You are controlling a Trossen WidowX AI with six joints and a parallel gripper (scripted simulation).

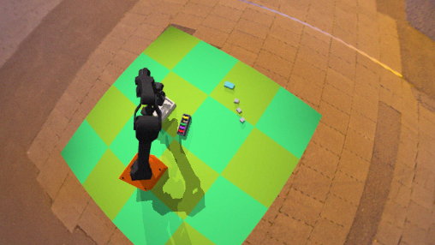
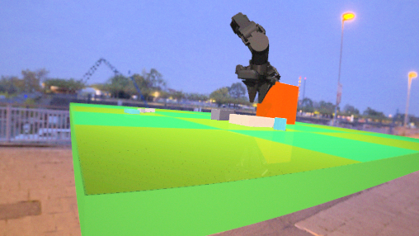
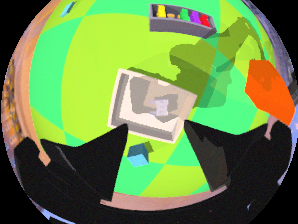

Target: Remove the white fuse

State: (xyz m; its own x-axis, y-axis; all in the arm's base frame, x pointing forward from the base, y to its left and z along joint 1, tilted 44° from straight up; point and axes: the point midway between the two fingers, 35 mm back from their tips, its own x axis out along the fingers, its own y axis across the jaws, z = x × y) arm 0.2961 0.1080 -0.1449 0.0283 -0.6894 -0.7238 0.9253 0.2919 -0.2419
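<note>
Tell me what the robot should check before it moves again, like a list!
1. Gripper open: ok, its fingers stand wide apart with nothing between them.
2. White fuse in the tray: ok, a small pale piece lies inside, seen from the wrist.
3. Fuse out of its slot in the fuse block: cannot tell, too small.
4. Gripper apart from the block: ok, the block sits off to one side.
5. Gripper above the tray's rim: ok, it hangs well above it from the exterior view.

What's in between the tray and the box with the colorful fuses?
Only bare checkered mat and the arm's shadow separate the tray from the fuse block, seen in the wrist view.
</note>
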